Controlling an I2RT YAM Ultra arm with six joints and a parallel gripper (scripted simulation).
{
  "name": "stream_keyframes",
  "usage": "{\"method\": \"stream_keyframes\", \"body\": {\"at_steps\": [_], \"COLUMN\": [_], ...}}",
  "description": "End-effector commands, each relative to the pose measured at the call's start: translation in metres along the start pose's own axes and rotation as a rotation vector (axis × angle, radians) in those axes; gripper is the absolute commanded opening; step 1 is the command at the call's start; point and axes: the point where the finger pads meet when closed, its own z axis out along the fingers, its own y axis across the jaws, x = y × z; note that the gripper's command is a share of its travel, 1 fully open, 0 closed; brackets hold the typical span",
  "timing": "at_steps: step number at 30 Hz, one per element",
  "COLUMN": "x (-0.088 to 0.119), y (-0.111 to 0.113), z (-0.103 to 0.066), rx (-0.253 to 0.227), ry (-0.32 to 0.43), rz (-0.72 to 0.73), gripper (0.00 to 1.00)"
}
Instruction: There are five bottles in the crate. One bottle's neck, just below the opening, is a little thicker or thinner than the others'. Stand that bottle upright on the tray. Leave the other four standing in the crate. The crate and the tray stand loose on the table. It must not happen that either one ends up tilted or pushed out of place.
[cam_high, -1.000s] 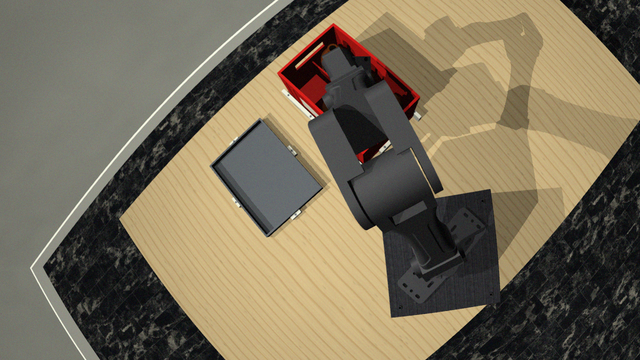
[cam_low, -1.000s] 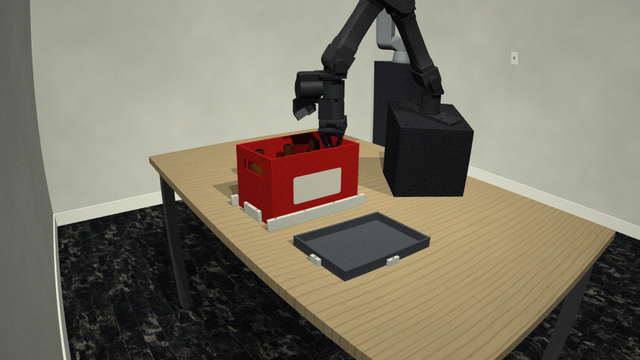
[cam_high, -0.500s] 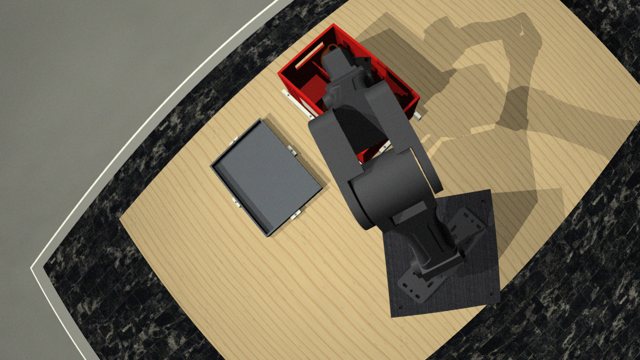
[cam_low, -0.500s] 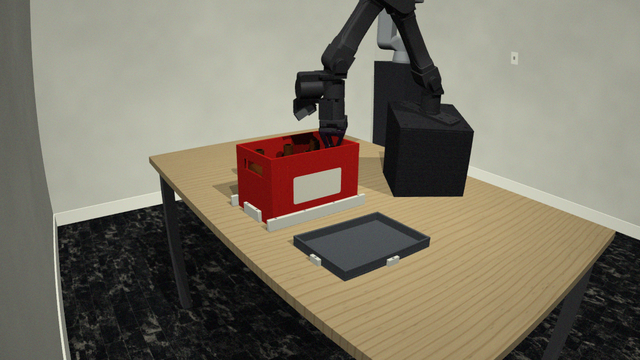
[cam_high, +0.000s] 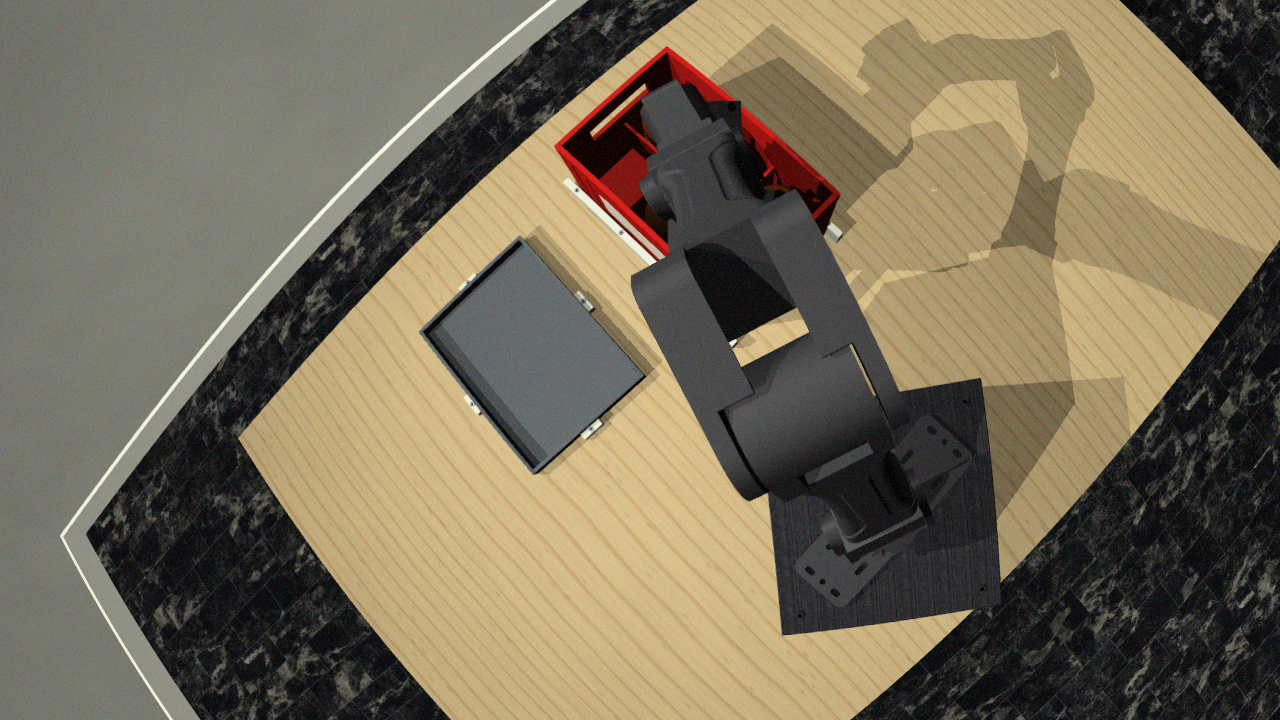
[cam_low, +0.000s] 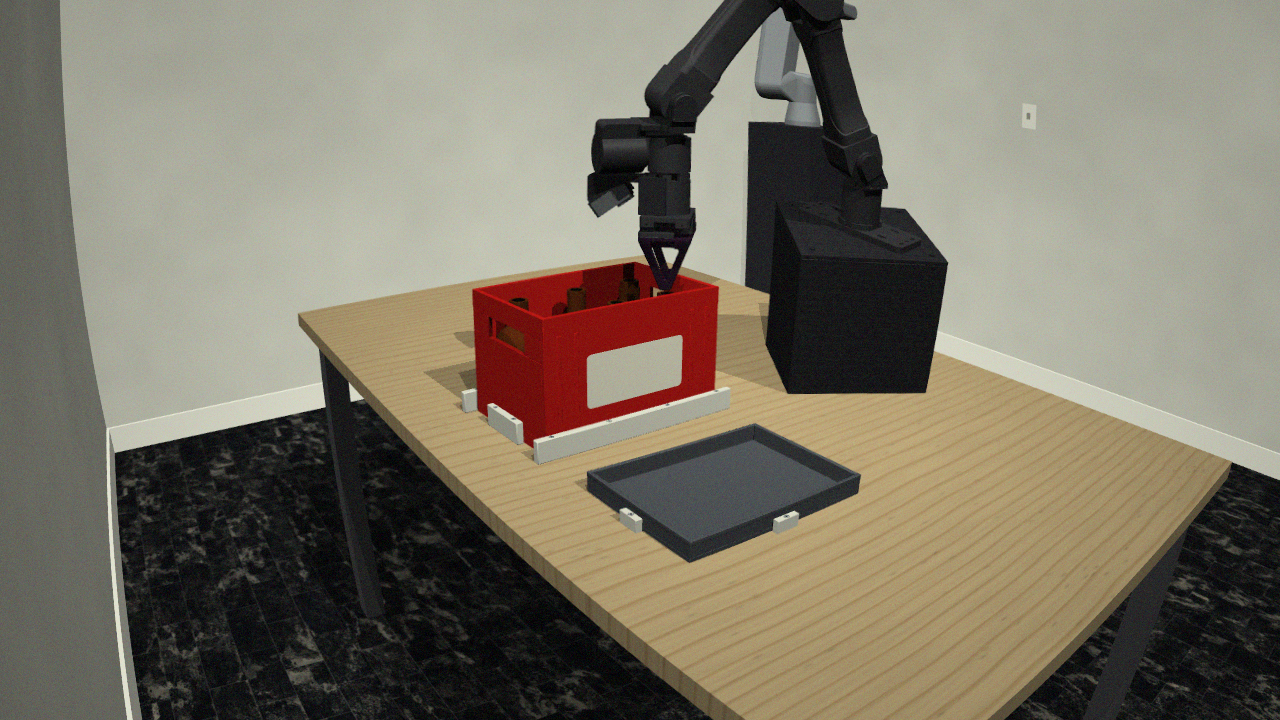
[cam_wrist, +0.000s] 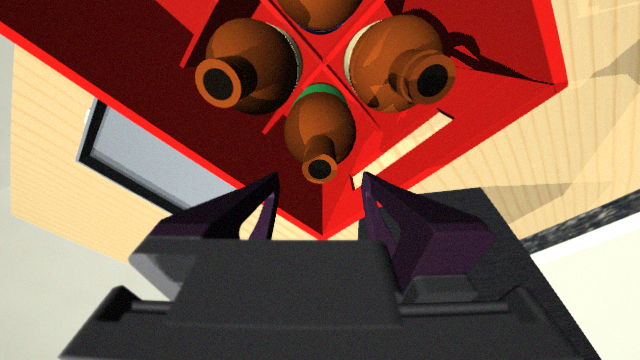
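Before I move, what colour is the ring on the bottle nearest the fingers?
Green; the wrist view shows it best.

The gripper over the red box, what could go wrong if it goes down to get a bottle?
The gripper is open near the bottle with the green band, and two more bottles stand close behind, so it might knock one. Its fingers are also close to the walls of the red box; bumping one might push or tip the box. And if it picks the wrong neck, the wrong bottle could end up on the tray.
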Motion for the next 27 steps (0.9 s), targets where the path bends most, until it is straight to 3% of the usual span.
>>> {"method": "stream_keyframes", "body": {"at_steps": [1,13,27], "x": [-0.012,-0.011,-0.011], "y": [0.002,0.002,0.002], "z": [-0.026,-0.059,-0.064], "rx": [-0.010,-0.011,-0.011], "ry": [-0.034,-0.034,-0.034], "rz": [0.000,0.000,0.001], "gripper": [0.61,0.61,0.61]}}
